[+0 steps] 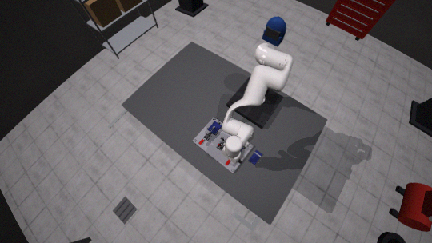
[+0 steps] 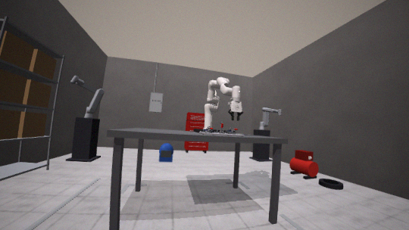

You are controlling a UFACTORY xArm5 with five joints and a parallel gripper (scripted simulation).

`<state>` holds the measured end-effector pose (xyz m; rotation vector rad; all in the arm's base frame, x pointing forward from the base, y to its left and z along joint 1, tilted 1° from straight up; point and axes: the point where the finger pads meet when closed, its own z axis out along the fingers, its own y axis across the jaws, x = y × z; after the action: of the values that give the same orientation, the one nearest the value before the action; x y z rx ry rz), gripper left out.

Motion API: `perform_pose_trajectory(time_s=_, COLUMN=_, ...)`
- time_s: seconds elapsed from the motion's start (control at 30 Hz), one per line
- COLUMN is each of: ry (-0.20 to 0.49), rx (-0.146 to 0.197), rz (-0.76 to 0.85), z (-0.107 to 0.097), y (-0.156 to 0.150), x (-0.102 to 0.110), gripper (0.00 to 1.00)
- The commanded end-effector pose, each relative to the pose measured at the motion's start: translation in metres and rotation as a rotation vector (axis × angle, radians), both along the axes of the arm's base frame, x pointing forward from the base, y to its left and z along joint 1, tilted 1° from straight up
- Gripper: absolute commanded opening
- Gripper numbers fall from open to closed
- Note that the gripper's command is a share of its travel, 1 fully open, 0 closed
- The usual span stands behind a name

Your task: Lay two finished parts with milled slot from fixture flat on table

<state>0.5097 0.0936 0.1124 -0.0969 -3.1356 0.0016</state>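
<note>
Gripper [image 2: 235, 116] half-open (empty) above fixture [image 1: 202, 136], one blue part [image 1: 215, 128] inside

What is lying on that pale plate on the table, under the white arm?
On the plate sit a blue part and small clamps with red handles. The white arm covers the plate's middle, so whatever lies there is hidden. Another blue part lies beside it.
</note>
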Motion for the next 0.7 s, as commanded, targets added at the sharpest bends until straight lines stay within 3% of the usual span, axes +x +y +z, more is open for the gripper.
perform_pose_trajectory(time_s=0.0, ry=0.003, rx=-0.001, rz=0.000, z=0.001, y=0.000, x=0.016, gripper=0.48)
perform_pose_trajectory(time_s=0.37, ry=0.003, rx=-0.001, rz=0.000, z=-0.001, y=0.000, x=0.016, gripper=0.48)
perform_pose_trajectory(time_s=0.67, ry=0.003, rx=-0.001, rz=0.000, z=-0.022, y=0.000, x=0.016, gripper=0.48)
